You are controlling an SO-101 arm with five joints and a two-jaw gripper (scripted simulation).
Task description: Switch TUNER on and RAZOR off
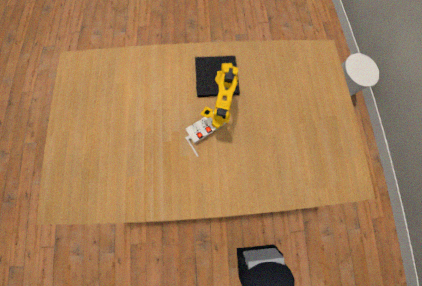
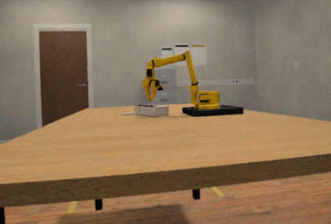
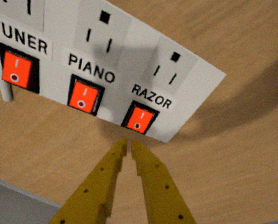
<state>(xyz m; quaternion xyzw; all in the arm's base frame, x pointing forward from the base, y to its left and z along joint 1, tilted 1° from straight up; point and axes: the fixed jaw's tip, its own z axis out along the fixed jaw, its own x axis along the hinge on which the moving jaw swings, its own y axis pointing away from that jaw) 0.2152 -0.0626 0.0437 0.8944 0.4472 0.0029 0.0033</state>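
The white power strip [image 3: 100, 65] lies face up on the wooden table, also seen in the overhead view [image 1: 200, 130] and the side view [image 2: 151, 110]. It has three red rocker switches labelled TUNER [image 3: 18, 72], PIANO [image 3: 85, 95] and RAZOR [image 3: 140, 117]. All three glow red. My gripper [image 3: 127, 145] is shut and empty. Its tips hover just off the strip's edge, right below the RAZOR switch, a little above the strip in the side view [image 2: 150, 98].
The arm's black base plate [image 1: 216, 75] sits behind the strip. A thin white cord [image 1: 193, 147] runs off the strip's TUNER end. A white round stool [image 1: 361, 69] stands off the table at the right.
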